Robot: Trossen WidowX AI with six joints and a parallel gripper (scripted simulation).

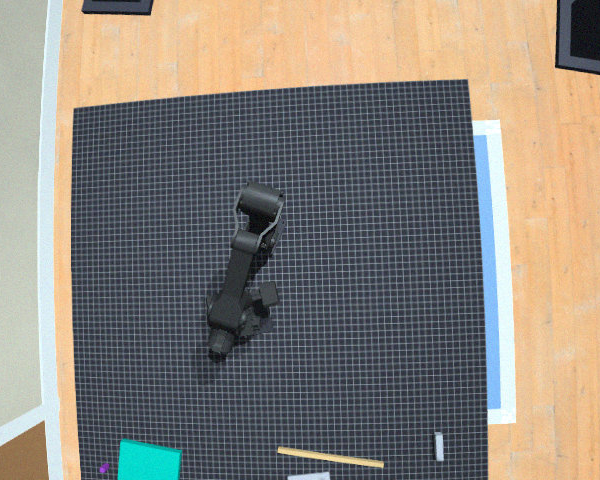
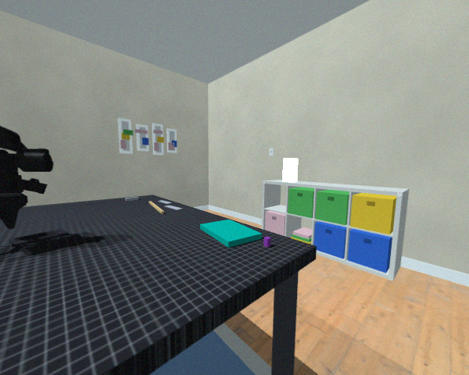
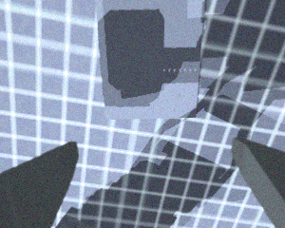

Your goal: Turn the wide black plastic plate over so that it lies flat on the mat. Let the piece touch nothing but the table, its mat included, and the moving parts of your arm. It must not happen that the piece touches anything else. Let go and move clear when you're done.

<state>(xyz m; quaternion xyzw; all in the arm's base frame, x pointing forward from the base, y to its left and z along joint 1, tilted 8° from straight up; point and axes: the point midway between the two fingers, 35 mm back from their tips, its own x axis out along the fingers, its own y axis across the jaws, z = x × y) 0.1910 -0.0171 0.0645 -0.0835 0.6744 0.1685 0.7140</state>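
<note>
In the wrist view the wide plate (image 3: 152, 62) lies flat on the gridded mat, ahead of my fingertips, with the arm's shadow falling across it. My gripper (image 3: 155, 146) is open and empty, fingers spread wide above the mat and short of the plate's near edge. In the overhead view the gripper (image 1: 218, 351) points down near the middle of the mat, and a dark flat patch (image 1: 263, 325) beside the arm looks like the plate, partly hidden by the arm. In the side view the gripper (image 2: 8, 218) hangs a little above the mat.
Along the mat's near edge lie a teal block (image 1: 148, 459), a small purple cube (image 1: 103, 468), a wooden stick (image 1: 330, 457), a small grey block (image 1: 438, 445) and a pale flat piece (image 1: 308, 475). All are far from the gripper.
</note>
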